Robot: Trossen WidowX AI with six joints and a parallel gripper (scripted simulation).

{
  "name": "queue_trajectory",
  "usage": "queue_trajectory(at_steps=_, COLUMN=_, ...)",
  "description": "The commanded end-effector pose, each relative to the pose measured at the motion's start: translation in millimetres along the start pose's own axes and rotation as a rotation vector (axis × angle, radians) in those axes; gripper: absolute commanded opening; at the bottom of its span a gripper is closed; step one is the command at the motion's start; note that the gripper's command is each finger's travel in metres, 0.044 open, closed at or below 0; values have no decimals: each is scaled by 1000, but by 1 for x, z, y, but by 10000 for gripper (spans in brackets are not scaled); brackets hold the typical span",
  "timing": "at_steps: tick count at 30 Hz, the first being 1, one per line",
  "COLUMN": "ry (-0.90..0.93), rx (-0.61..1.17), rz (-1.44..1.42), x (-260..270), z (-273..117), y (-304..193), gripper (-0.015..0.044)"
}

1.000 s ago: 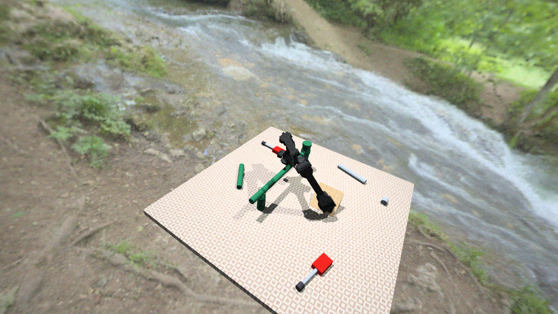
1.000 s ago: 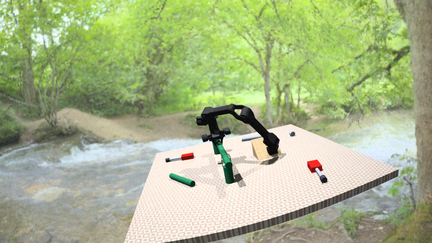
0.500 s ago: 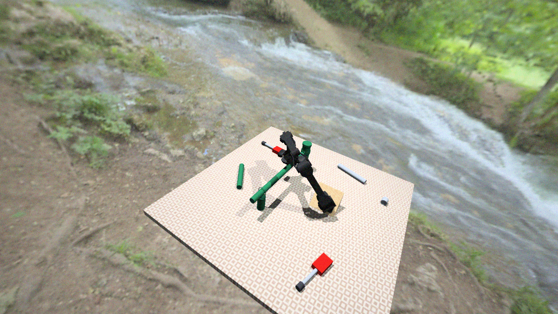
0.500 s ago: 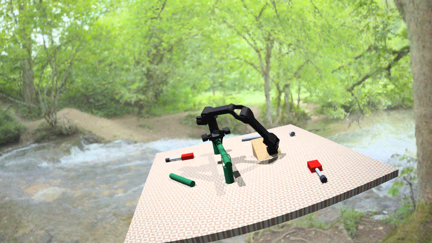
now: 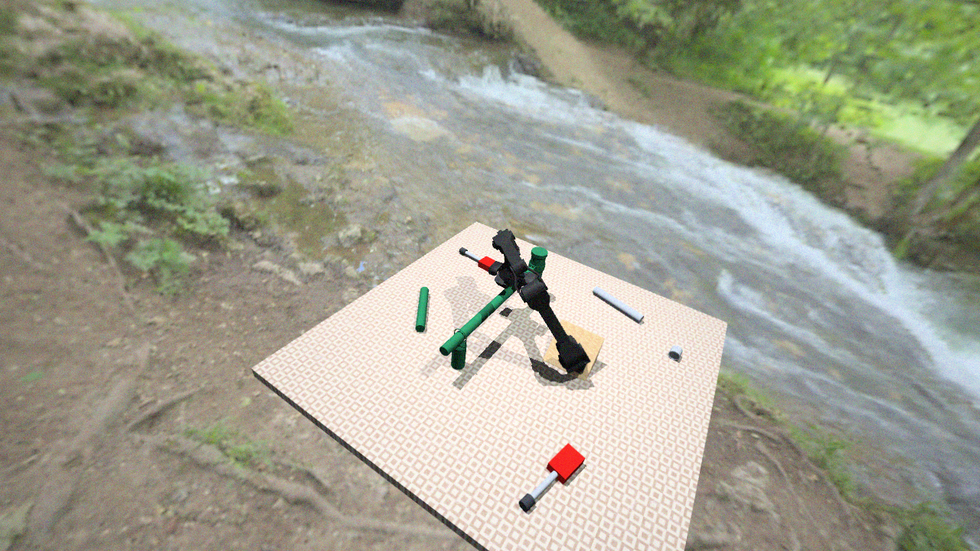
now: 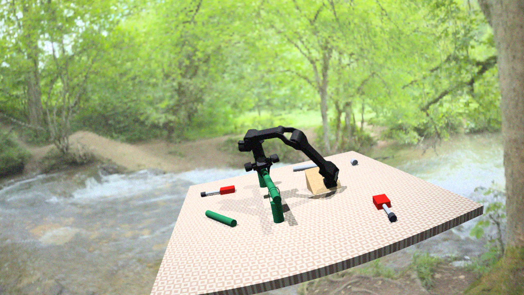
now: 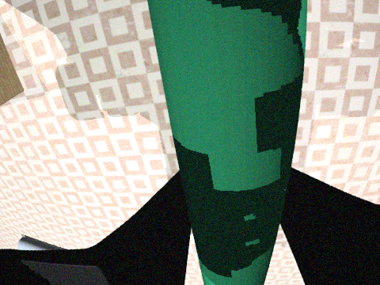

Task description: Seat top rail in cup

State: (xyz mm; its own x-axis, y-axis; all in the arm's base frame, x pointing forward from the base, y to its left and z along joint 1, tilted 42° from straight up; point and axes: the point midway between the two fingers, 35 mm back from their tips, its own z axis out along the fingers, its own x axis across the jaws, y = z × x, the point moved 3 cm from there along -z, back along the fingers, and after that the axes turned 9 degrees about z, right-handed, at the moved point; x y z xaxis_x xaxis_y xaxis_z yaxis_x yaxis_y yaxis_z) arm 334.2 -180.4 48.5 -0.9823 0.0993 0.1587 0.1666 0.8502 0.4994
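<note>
The green top rail [image 5: 479, 316] [image 6: 269, 184] [image 7: 229, 99] slopes slightly above the table. Its near end passes through the thin loop [image 6: 278, 190] on the short green post [image 5: 458, 357] [image 6: 277, 213]. My gripper [image 5: 509, 286] [image 6: 263, 169] [image 7: 227, 173] is shut on the rail near its far end, one finger on each side. The big green post [image 5: 538, 255] [image 6: 262, 181] stands just beyond the gripper, its cap showing in the top view. The arm hides most of the brace band, the end cup and the rail's cut end, so I cannot tell how the end sits in the cup.
A loose green rod [image 5: 423, 308] [image 6: 220, 218] lies beside the rail. Two red-block tools [image 5: 566, 462] [image 6: 381, 201] lie at opposite sides. A grey tube [image 5: 618, 305] [image 6: 304, 168], a small grey cap [image 5: 675, 353] [image 6: 353, 161] and a wooden wedge [image 5: 590, 337] [image 6: 314, 182] [image 7: 8, 75] stand around the arm's base.
</note>
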Motion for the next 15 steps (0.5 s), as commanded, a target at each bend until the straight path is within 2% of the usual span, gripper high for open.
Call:
queue_trajectory(at_steps=1, ry=0, rx=0, rz=1, x=0, z=0, y=0, gripper=0)
queue_trajectory(at_steps=5, ry=0, rx=0, rz=1, x=0, z=0, y=0, gripper=0)
queue_trajectory(at_steps=15, ry=-1, rx=0, rz=2, x=0, z=-1, y=1, gripper=263)
